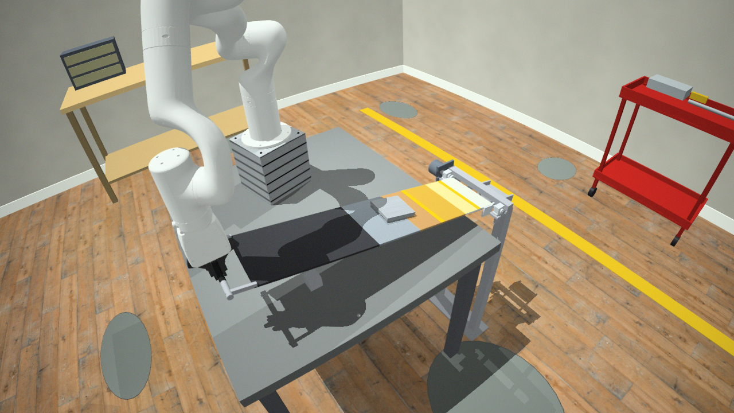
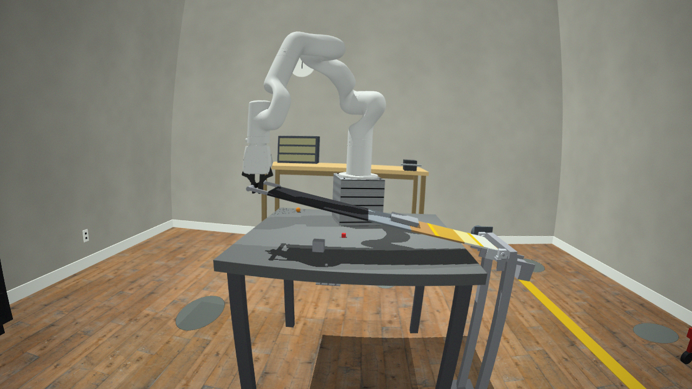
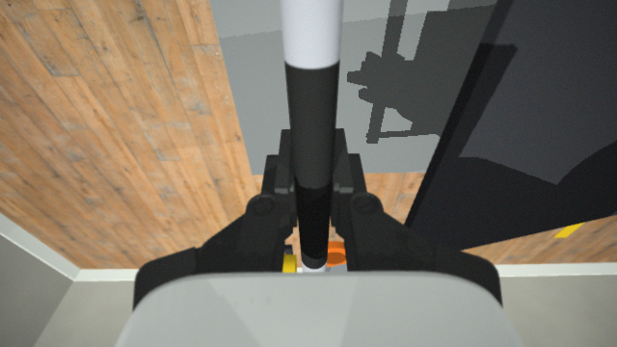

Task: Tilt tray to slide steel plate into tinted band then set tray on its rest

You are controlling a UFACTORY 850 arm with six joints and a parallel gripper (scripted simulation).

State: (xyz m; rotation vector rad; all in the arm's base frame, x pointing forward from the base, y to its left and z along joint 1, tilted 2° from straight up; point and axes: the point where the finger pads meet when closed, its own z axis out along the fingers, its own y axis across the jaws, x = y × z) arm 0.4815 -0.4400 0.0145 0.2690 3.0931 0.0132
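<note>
The long tray point(image 1: 287, 246) point(image 2: 314, 199) point(image 3: 530, 120) is hinged on a grey post point(image 1: 500, 205) point(image 2: 503, 256) at the table's right edge, and its left end is lifted so the bed slopes down to the hinge. My gripper point(image 1: 219, 275) point(image 2: 256, 186) point(image 3: 312, 150) is shut on the tray's handle bar point(image 1: 227, 291) point(image 3: 310, 96). The steel plate point(image 1: 394, 209) point(image 2: 404, 218) lies flat on the grey and tan part of the bed, uphill of the first solid line point(image 1: 420, 206). The yellow tinted band point(image 1: 441, 201) point(image 2: 447, 233) lies past that line, toward the hinge.
A small grey block point(image 2: 318, 245) stands on the table point(image 1: 287, 349) point(image 2: 348, 275) under the lifted end, with a red marker point(image 2: 343, 235) and an orange one point(image 2: 298, 209) nearby. The arm's pedestal point(image 1: 270, 164) is behind the tray. A red cart point(image 1: 662, 154) stands far right.
</note>
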